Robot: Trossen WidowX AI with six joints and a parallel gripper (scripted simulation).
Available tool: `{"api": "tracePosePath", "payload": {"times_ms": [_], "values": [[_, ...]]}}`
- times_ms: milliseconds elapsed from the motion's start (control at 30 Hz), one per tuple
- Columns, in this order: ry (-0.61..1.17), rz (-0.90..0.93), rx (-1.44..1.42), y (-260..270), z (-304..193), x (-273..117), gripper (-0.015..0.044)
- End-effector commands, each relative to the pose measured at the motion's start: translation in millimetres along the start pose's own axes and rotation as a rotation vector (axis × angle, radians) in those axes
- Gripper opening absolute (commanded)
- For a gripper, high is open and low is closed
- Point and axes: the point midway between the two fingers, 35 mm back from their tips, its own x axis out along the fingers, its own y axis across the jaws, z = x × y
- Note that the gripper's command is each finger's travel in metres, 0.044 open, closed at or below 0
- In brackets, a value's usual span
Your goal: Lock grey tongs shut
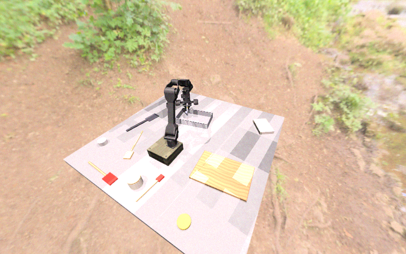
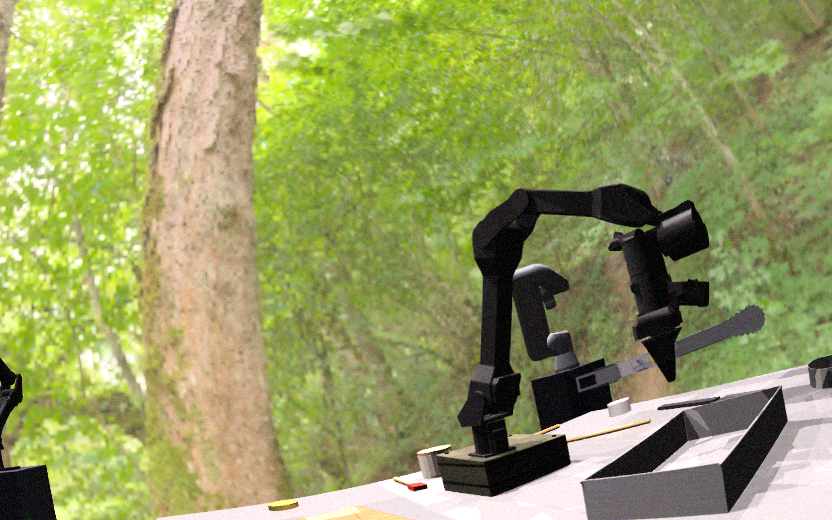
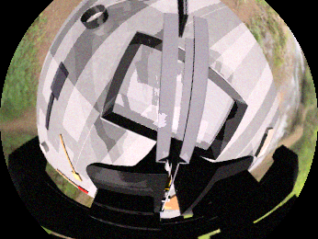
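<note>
My gripper point(image 1: 186, 111) point(image 2: 670, 372) point(image 3: 164, 141) points down and is shut on the grey tongs point(image 2: 714, 334) point(image 3: 169, 83), holding them above the roasting tin point(image 1: 191, 123) point(image 2: 662, 490) point(image 3: 120, 75). In the exterior view the tongs slope: the scalloped tips are out to the right and higher, the hinge end is lower on the arm base's side. In the wrist view the two tong arms run close together with a narrow gap between them. The lock inside the hinge cannot be seen. The wooden board point(image 1: 223, 173) point(image 2: 358, 513) lies with nothing on it.
A black spatula point(image 1: 152, 116) lies left of the tin and a white block point(image 1: 263, 126) far right. Two red-headed spatulas point(image 1: 110, 178) point(image 1: 160, 178), a pale one point(image 1: 128, 155), a can point(image 1: 135, 182) and a yellow disc point(image 1: 183, 221) lie nearer the front.
</note>
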Motion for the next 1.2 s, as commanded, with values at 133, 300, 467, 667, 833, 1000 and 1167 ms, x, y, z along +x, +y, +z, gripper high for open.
{"api": "tracePosePath", "payload": {"times_ms": [133, 300, 467, 667, 833, 1000, 1167], "values": [[0.0, -0.001, 0.011, -6, -2, 0, -0.015], [0.004, -0.002, 0.055, -25, -9, 0, -0.015], [0.004, -0.01, 0.112, -50, -19, 0, -0.015], [-0.001, -0.024, 0.18, -82, -34, 0, -0.015], [0.001, -0.025, 0.235, -108, -49, -1, -0.015], [0.002, -0.027, 0.286, -132, -66, -1, -0.015], [0.003, -0.027, 0.343, -155, -86, -2, -0.015]]}}
